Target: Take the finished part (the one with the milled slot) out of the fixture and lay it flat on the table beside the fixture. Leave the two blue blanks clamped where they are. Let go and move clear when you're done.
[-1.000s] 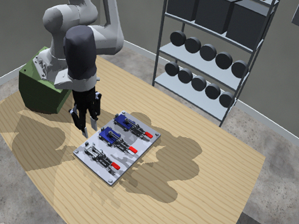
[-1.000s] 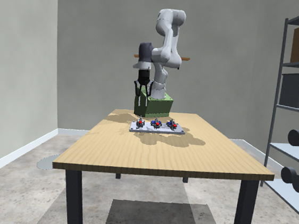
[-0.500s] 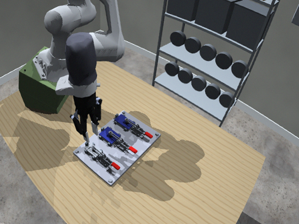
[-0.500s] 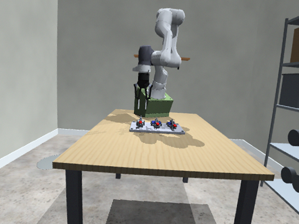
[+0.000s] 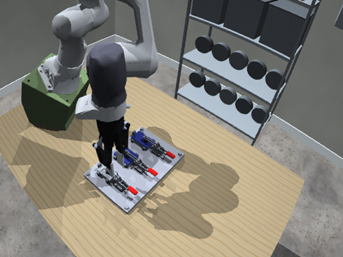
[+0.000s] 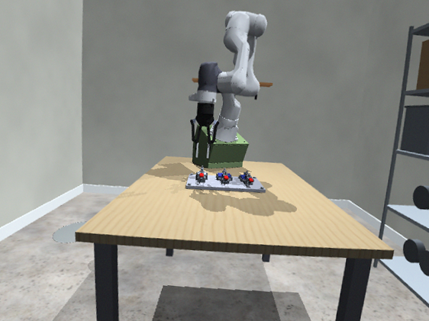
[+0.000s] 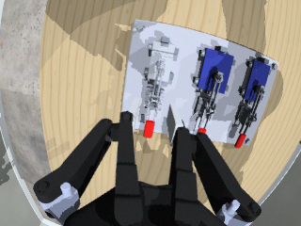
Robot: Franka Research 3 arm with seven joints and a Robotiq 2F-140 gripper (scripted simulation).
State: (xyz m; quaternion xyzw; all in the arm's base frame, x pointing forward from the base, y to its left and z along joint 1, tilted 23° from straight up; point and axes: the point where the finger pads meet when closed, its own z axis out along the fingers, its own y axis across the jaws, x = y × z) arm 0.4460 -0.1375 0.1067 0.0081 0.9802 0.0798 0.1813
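Observation:
The finished part [image 5: 105,172] [image 7: 164,49] is pale grey and sits at one end of the fixture plate [image 5: 164,167] [image 6: 212,184] [image 7: 183,51]. Its toggle clamp has a red handle [image 5: 132,190] [image 7: 149,129]. Whether the clamp presses on the part, and its slot, cannot be made out. The middle blue blank [image 5: 134,152] [image 7: 211,71] and the outer blue blank [image 5: 137,136] [image 7: 258,75] sit under their clamps. My gripper [image 5: 116,165] [image 6: 202,155] [image 7: 153,109] points down, partly open and empty, above the plate; its fingers straddle the grey part's clamp line in the wrist view.
The two other clamps have a middle red handle [image 5: 152,171] and an outer red handle [image 5: 170,154]. The wooden table [image 5: 236,209] [image 6: 239,224] extends around the plate. The green robot base [image 5: 50,105] [image 6: 227,153] stands behind it, and a shelf rack [image 5: 224,113] stands beyond the table.

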